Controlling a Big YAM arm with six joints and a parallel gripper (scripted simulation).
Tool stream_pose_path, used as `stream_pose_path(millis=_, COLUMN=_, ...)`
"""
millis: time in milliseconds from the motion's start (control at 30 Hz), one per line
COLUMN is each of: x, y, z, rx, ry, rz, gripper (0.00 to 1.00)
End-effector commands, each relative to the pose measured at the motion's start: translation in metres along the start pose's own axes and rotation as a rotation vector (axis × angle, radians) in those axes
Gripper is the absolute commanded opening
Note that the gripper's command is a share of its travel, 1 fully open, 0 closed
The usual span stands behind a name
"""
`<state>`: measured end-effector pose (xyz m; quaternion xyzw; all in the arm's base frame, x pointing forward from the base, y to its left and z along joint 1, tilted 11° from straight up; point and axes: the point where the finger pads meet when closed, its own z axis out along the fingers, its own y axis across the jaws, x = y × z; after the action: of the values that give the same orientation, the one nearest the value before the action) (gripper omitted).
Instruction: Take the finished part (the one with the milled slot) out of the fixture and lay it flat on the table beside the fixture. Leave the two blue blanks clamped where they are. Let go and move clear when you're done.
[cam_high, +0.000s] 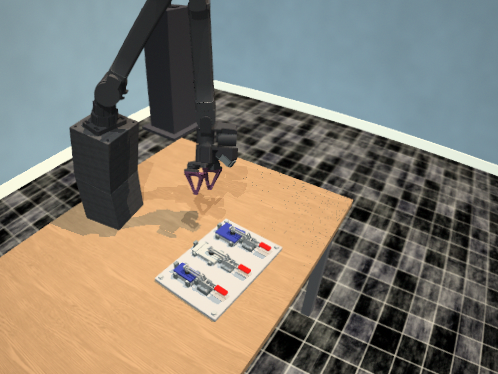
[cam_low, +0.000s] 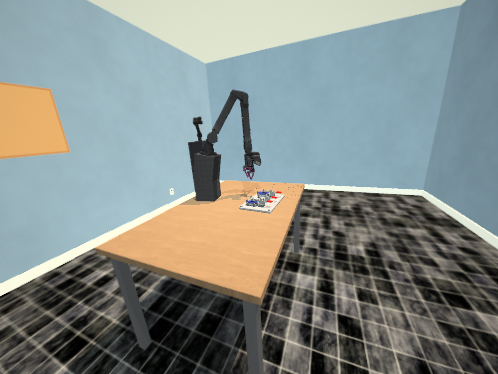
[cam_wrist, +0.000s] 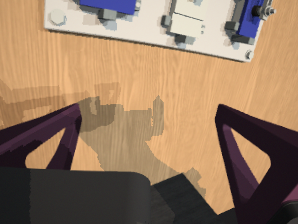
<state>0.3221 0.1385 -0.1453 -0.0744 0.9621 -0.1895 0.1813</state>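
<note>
The white fixture plate (cam_high: 167, 284) (cam_wrist: 65, 29) (cam_low: 255, 209) lies on the table. The finished part (cam_high: 201, 251) (cam_wrist: 187, 25) is pale and sits in the middle station; its slot shows as a line in the wrist view. One blue blank (cam_high: 227, 233) (cam_wrist: 112, 5) is in the station at the far end, the other blue blank (cam_high: 184, 272) (cam_wrist: 248, 19) in the near one, each beside a clamp. My gripper (cam_high: 203, 191) (cam_wrist: 148, 111) (cam_low: 249, 178) is open and empty. It hangs above the table, off the plate's edge on the arm's side. The clamps partly hide the parts.
Three toggle clamps with red handles (cam_high: 265, 246) (cam_high: 244, 269) (cam_high: 220, 290) stand on the plate, handles toward the table's right edge. The arm's dark pedestal (cam_high: 107, 175) (cam_low: 207, 177) stands left of the plate. The wooden table (cam_high: 90, 300) (cam_low: 200, 245) extends around the plate.
</note>
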Motion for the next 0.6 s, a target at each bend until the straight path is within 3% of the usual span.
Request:
stream_pose_path(millis=0, x=-0.02, y=-0.021, z=0.0, rx=-0.004, ry=-0.061, rz=0.276, gripper=1.0)
stream_pose_path(millis=133, x=-0.034, y=-0.042, z=0.002, rx=-0.008, ry=-0.12, rz=0.497, gripper=1.0)
stream_pose_path(millis=167, x=-0.025, y=-0.041, z=0.009, rx=0.004, ry=-0.107, rz=0.515, gripper=1.0)
stream_pose_path(millis=200, x=-0.04, y=-0.051, z=0.002, rx=-0.011, ry=-0.15, rz=0.609, gripper=1.0)
stream_pose_path(millis=233, x=-0.031, y=-0.051, z=0.009, rx=0.0, ry=-0.135, rz=0.612, gripper=1.0)
stream_pose_path(millis=267, x=-0.044, y=-0.06, z=0.003, rx=-0.014, ry=-0.177, rz=0.709, gripper=1.0)
stream_pose_path(millis=433, x=-0.045, y=-0.074, z=0.007, rx=-0.011, ry=-0.203, rz=0.837, gripper=1.0)
stream_pose_path(millis=567, x=-0.058, y=-0.092, z=0.001, rx=-0.029, ry=-0.26, rz=0.992, gripper=1.0)
